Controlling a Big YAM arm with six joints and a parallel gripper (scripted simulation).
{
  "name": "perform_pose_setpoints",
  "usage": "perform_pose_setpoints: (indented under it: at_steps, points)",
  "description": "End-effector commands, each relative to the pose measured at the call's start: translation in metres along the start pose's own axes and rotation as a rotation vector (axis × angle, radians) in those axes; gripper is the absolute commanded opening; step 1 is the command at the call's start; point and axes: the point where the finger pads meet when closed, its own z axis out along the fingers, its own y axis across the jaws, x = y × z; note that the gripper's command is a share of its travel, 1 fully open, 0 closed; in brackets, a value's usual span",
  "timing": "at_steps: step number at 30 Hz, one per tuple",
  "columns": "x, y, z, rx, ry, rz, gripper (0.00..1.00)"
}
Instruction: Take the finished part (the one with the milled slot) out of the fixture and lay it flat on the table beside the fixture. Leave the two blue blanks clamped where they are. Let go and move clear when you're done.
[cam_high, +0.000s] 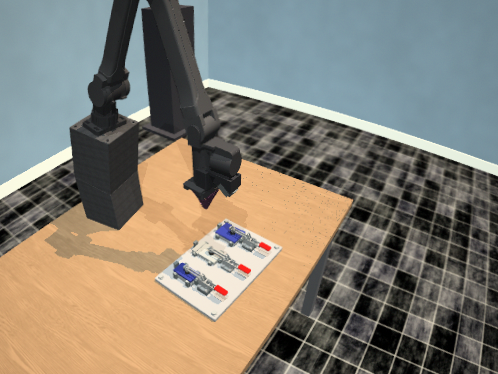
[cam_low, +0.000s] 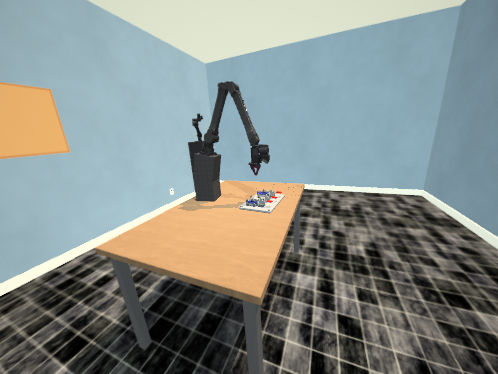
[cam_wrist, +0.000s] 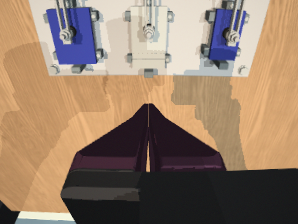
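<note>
The white fixture plate (cam_high: 189, 296) (cam_wrist: 115, 50) (cam_low: 256, 209) lies on the table. The whitish part (cam_wrist: 140, 45) (cam_high: 202, 253) sits in the middle station, under a clamp arm whose tip is over it; a line crosses it near its plate-edge end. A blue blank (cam_wrist: 82, 47) (cam_high: 183, 272) and another blue blank (cam_wrist: 220, 45) (cam_high: 227, 234) sit under clamps on either side. My gripper (cam_wrist: 148, 111) (cam_high: 206, 207) (cam_low: 256, 173) is shut and empty, above the table on the robot's side of the plate. The clamps' far ends are cut off in the wrist view.
Each clamp has a red handle, such as the middle one (cam_high: 244, 270), pointing away from the arm's base. The arm's pedestal (cam_high: 107, 175) (cam_low: 207, 177) stands at the table's edge. The table's far edge runs beyond the red handles. A dark column (cam_high: 162, 70) stands behind the arm.
</note>
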Motion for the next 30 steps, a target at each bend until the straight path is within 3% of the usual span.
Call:
perform_pose_setpoints:
  at_steps: [1, 2, 30]
  points:
    - [-0.0162, -0.0037, 0.0019, -0.002, -0.021, 0.005, 0.00]
    - [-0.0163, -0.0037, 0.0019, -0.002, -0.021, 0.005, 0.92]
    - [-0.0178, -0.0036, 0.0018, -0.002, -0.025, 0.006, 0.92]
